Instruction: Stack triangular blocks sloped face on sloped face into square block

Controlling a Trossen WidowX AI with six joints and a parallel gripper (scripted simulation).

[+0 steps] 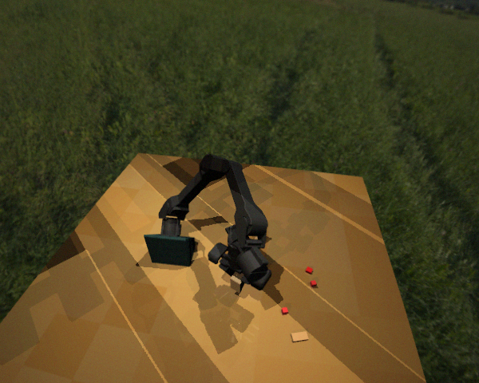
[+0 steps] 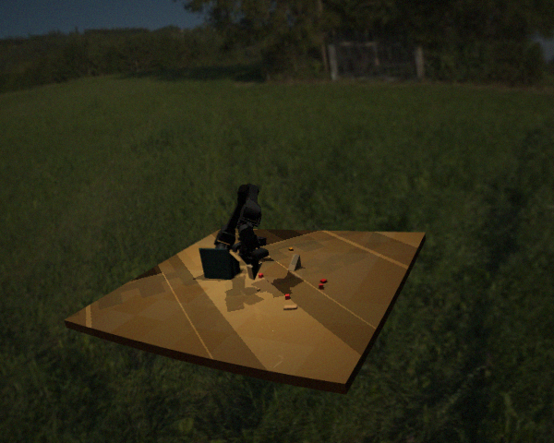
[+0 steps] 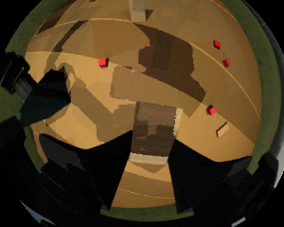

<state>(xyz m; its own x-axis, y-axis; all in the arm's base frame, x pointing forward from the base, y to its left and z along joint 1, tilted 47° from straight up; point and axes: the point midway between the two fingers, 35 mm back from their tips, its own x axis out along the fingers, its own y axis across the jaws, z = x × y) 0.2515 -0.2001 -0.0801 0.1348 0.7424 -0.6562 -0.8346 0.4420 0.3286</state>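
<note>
My gripper [image 1: 238, 284] [image 3: 150, 136] is shut on one triangular block [image 1: 235, 279] [image 2: 250, 272] [image 3: 154, 127] and holds it above the table. In the wrist view the held block's broad face looks dark brown, with pale edges at its right and bottom. The other triangular block [image 2: 295, 262] [image 3: 137, 10], greyish and wedge-shaped, stands on the table apart from the held one, to the right of the gripper in the exterior view and at the top of the wrist view. In the top view the arm hides most or all of it. The gap between the two blocks is plain in the wrist view.
Red cubes [image 1: 284, 310] [image 2: 287, 296] [image 3: 211, 111] lie scattered, one [image 2: 260, 275] [image 3: 103, 62] near the gripper. A flat tan block [image 1: 299, 337] [image 2: 290, 307] [image 3: 222, 130] lies beyond them. A dark teal box [image 1: 169, 250] [image 2: 217, 263] stands by the arm's base. A small orange piece [image 2: 290, 248] lies farther back.
</note>
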